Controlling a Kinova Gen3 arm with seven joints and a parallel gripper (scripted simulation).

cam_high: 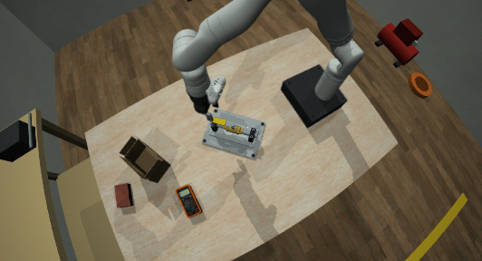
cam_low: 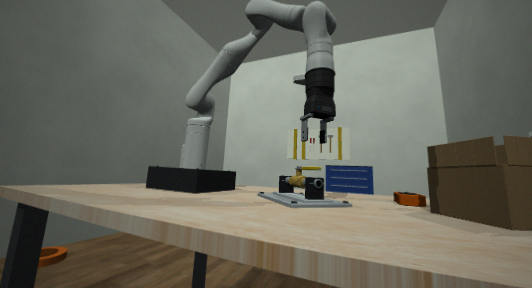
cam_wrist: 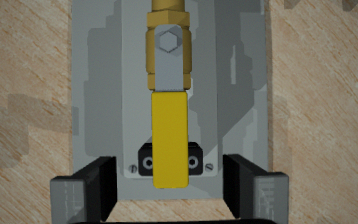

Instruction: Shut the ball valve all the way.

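A brass ball valve (cam_high: 236, 129) sits in black clamps on a grey plate (cam_high: 234, 134) in the middle of the table. Its yellow handle (cam_wrist: 170, 140) lies in line with the valve body, over one black clamp (cam_wrist: 170, 162). It also shows in the top view (cam_high: 219, 120) and the exterior view (cam_low: 308, 168). My gripper (cam_low: 314, 129) hangs pointing down above the handle's free end, well clear of it. In the wrist view the open, empty fingers stand on either side of the handle's tip.
The arm's black base (cam_high: 313, 95) is at the table's far right. A cardboard box (cam_high: 145, 159), a brown block (cam_high: 123, 195) and an orange multimeter (cam_high: 188, 200) lie to the left of the plate.
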